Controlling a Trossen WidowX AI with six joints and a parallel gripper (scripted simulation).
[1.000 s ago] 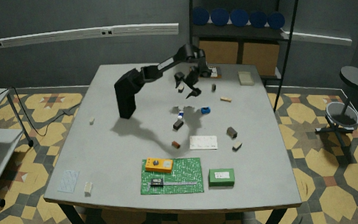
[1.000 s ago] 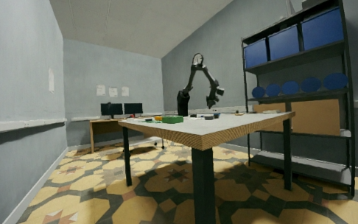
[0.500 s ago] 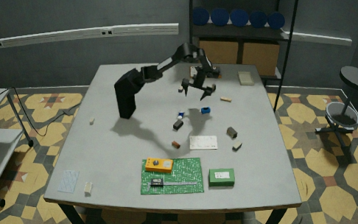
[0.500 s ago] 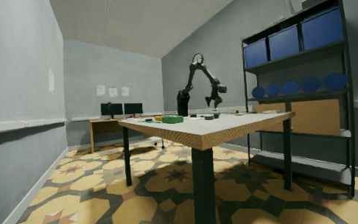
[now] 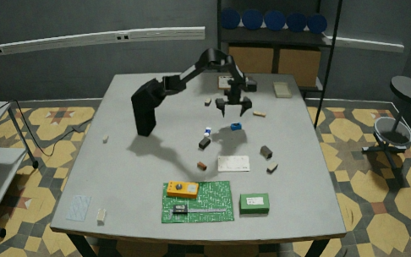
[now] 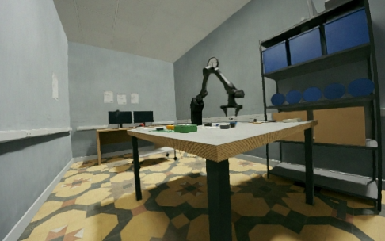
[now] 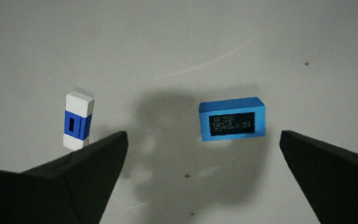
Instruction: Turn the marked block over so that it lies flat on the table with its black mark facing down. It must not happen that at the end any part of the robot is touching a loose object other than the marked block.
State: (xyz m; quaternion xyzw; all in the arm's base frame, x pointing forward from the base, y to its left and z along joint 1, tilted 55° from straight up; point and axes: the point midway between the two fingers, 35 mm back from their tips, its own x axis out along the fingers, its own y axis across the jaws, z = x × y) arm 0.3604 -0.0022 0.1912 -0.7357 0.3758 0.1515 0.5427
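Observation:
A blue block (image 5: 236, 126) (image 7: 232, 120) lies flat on the grey table (image 5: 146, 177), its black mark with fine white print facing up. My gripper (image 5: 232, 111) (image 6: 231, 111) (image 7: 203, 138) hangs above it, pointing down, open and empty; in the wrist view the block shows between the two dark fingers, nearer the right one. A small white block with a blue band and a black slot (image 5: 207, 131) (image 7: 77, 121) lies to the left of the blue block, just outside my left finger.
Around the blue block lie a dark block (image 5: 204, 143), a brown block (image 5: 201, 166), a white card (image 5: 233, 163), another dark block (image 5: 265, 151) and tan blocks (image 5: 272, 167) (image 5: 259, 113). A green mat (image 5: 214, 203) and a green box (image 5: 254, 203) lie at the front. Shelves stand behind the table.

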